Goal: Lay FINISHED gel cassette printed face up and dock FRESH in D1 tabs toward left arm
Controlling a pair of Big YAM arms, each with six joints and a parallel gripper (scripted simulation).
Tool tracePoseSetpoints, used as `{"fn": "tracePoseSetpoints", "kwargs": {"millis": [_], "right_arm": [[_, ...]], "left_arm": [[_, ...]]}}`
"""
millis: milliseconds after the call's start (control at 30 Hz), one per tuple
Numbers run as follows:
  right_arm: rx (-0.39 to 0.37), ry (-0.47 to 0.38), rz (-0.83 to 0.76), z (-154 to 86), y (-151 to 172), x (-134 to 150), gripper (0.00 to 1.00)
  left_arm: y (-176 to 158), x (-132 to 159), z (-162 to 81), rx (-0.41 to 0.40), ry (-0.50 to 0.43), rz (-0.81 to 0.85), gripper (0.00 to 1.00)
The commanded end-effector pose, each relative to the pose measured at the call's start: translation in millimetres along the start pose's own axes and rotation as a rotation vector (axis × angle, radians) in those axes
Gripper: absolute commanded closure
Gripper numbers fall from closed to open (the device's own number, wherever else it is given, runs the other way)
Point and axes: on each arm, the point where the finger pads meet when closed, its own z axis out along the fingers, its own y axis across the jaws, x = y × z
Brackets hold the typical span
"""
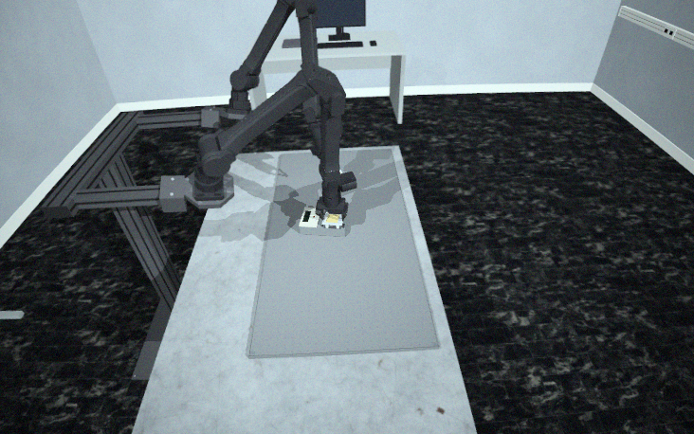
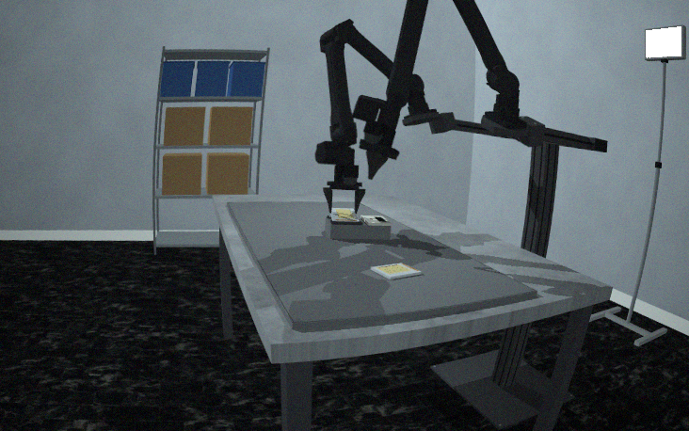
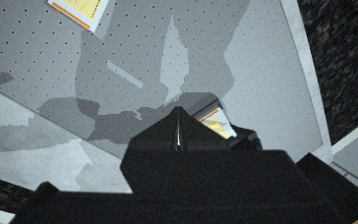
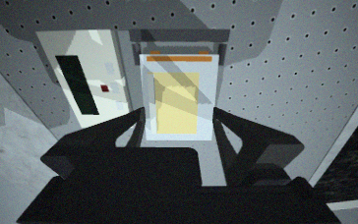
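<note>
The right claw (image 1: pixel 332 217) (image 2: pixel 344 211) (image 3: pixel 217 133) (image 4: pixel 179 111) is clenched across the sides of a flat white-framed cassette with a yellow panel and an orange stripe (image 1: pixel 332 220) (image 2: pixel 343 214) (image 3: pixel 216 124) (image 4: pixel 179 103), which sits at the bay of the grey block-shaped dock (image 1: pixel 322 232) (image 2: pixel 360 231) (image 4: pixel 179 35). The left claw (image 2: pixel 372 175) (image 3: pixel 178 111) is closed on nothing, raised near the right arm. Farther out, a second white-and-yellow cassette (image 2: pixel 396 270) (image 3: pixel 81 12) lies flat, face up, on the perforated grey deck of the table. I take that one for FINISHED and the docked one for FRESH, with pressing down likely next, though no label is legible. Pressing on one edge alone could tip a corner up or leave the tabs short of their slots; a sideways push could drag the loose dock or knock the comb out, and the crowded arms could collide. The right wrist view shows the two copper tabs by the slots, which the exterior view does not; that one shows the whole second cassette, hidden from above. Whether the hooks have caught, or the comb stands, I cannot tell.
</note>
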Motion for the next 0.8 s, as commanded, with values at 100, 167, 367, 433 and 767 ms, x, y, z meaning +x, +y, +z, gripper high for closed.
{"fn": "tracePoseSetpoints", "kwargs": {"millis": [100,167,367,433,767], "right_arm": [[0.004,-0.003,-0.001,-2,-2,-2,1.0],[0.004,-0.003,-0.001,-2,-2,-2,1.0],[0.004,-0.003,-0.001,-2,-2,-2,1.0],[0.004,-0.003,-0.001,-2,-2,-2,1.0],[0.004,-0.003,-0.001,-2,-2,-2,1.0]], "left_arm": [[-16,22,8,0.036,-0.018,-0.125,1.0],[-19,32,10,0.055,-0.022,-0.18,1.0],[-24,60,17,0.085,-0.026,-0.267,1.0],[-26,70,19,0.094,-0.026,-0.292,1.0],[-28,109,25,0.157,-0.018,-0.461,1.0]]}}
